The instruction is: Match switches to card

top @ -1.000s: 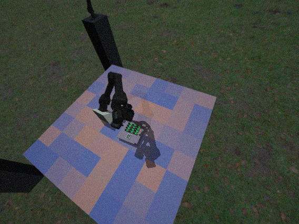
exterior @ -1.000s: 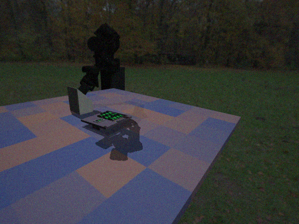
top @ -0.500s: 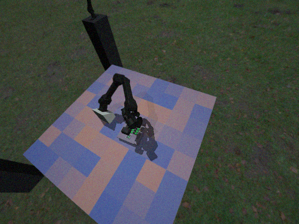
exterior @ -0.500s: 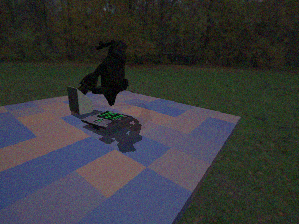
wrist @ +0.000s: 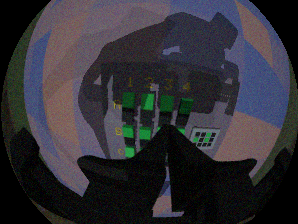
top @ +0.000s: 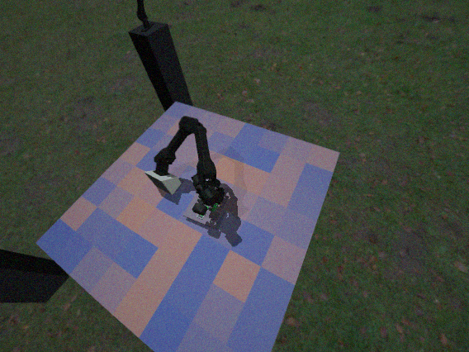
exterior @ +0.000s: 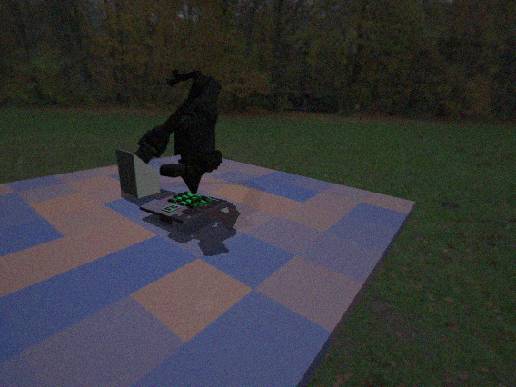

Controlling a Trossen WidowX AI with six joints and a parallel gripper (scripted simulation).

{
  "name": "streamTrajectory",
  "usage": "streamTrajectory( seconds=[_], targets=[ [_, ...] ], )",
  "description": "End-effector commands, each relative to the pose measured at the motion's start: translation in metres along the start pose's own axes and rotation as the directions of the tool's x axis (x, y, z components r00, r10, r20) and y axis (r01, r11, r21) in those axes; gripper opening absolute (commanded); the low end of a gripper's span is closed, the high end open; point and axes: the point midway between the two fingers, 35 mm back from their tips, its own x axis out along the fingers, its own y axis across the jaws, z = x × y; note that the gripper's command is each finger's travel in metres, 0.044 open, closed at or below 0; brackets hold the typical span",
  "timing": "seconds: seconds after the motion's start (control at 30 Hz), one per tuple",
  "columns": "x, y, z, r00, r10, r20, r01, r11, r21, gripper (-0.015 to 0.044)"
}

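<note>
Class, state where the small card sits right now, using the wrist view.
In the wrist view, the small card lies on the panel's right side, beside the switch grid, right of row B.

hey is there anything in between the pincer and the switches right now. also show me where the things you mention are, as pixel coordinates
Nothing visible stands between the pincer [exterior: 194,192] [wrist: 169,128] and the switches [exterior: 187,200] [wrist: 147,101]; its closed tips hang right over them.
</note>
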Motion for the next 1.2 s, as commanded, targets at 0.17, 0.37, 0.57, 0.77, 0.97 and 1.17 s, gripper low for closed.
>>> streamTrajectory(
  seconds=[0.17, 0.37, 0.57, 0.77, 0.97, 1.17],
  targets=[
    [0.012, 0.001, -0.003, 1.0, 0.007, -0.005, -0.007, 1.0, 0.007, 0.0],
    [0.02, 0.001, -0.003, 1.0, 0.007, -0.005, -0.007, 1.0, 0.007, 0.0],
    [0.02, 0.001, -0.003, 1.0, 0.007, -0.005, -0.007, 1.0, 0.007, 0.0],
    [0.02, 0.001, -0.003, 1.0, 0.007, -0.005, -0.007, 1.0, 0.007, 0.0],
    [0.02, 0.001, -0.003, 1.0, 0.007, -0.005, -0.007, 1.0, 0.007, 0.0],
    [0.02, 0.001, -0.003, 1.0, 0.007, -0.005, -0.007, 1.0, 0.007, 0.0]
  ],
)
